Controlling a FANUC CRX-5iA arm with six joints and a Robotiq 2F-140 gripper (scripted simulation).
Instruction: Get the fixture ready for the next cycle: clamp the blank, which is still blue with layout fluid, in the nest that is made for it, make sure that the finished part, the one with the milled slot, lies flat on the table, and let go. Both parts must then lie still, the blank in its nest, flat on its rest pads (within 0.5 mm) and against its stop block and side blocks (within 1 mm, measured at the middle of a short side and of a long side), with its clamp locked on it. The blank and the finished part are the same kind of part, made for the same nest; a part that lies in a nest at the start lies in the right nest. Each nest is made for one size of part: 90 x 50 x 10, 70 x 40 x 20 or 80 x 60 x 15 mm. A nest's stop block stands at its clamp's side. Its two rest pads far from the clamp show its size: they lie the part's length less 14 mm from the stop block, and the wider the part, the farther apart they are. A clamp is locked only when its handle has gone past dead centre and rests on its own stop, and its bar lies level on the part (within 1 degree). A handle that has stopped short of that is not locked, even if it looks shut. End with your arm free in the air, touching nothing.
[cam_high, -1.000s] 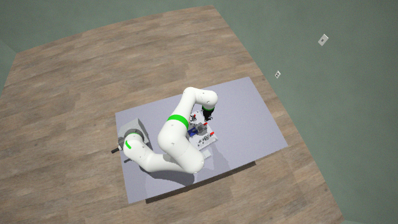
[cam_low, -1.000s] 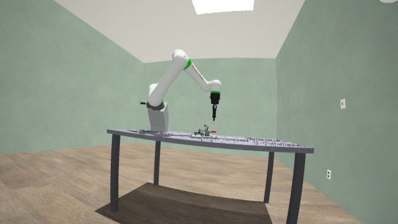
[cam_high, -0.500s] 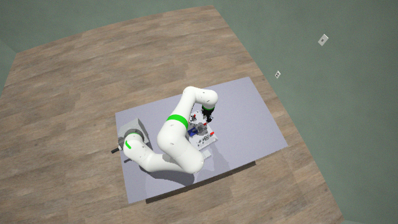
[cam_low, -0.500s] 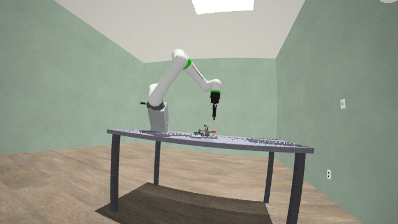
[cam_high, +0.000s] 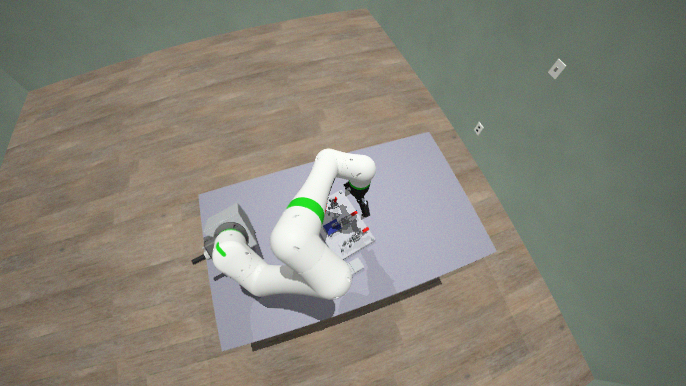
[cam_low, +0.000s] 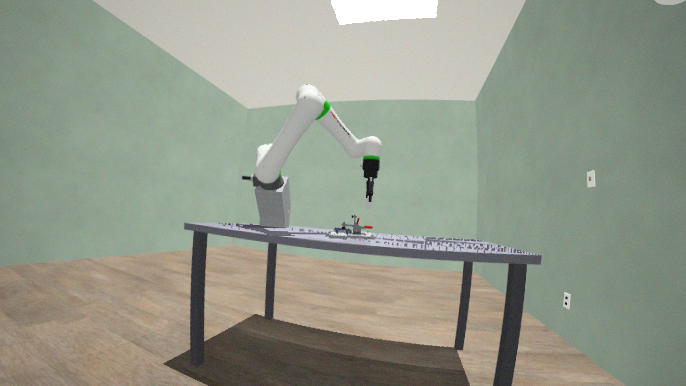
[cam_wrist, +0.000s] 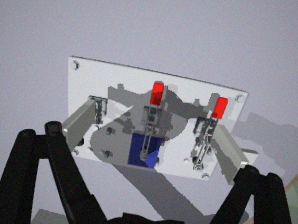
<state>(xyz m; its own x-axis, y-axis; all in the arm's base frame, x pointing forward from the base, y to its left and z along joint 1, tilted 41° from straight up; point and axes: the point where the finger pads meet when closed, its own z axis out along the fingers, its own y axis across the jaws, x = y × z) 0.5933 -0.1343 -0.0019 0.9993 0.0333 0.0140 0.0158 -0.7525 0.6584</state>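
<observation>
Arm (cam_low: 295, 131) stands on a grey pedestal (cam_low: 278, 210) at the left part of the surface (cam_low: 450, 247) in the exterior view. Gripper (cam_low: 369, 196) hangs well above the fixture plate (cam_wrist: 87, 83), pointing down, touching nothing. Fingers are spread wide and hold nothing; in the wrist view they frame the lower left and lower right of the picture, with the plate seen between them.

Blue blank (cam_wrist: 145, 151) lies on the plate at centre frame in the wrist view, in the middle nest. Middle clamp (cam_wrist: 152, 121) runs down over the blank's upper edge, its red handle (cam_wrist: 157, 92) toward the top of the picture. Cannot tell whether the bar lies level or the handle is past dead centre. In the top view the blank (cam_high: 331, 228) shows as a small blue patch just right of the arm's forearm.

Right clamp (cam_wrist: 202, 143) with a second red handle (cam_wrist: 220, 107) sits right of the blank. A third clamp (cam_wrist: 99, 106) at the left shows no red from this angle.

A pale flat piece (cam_high: 356, 264) lies on the surface just below the plate in the top view; too small to confirm a slot
</observation>
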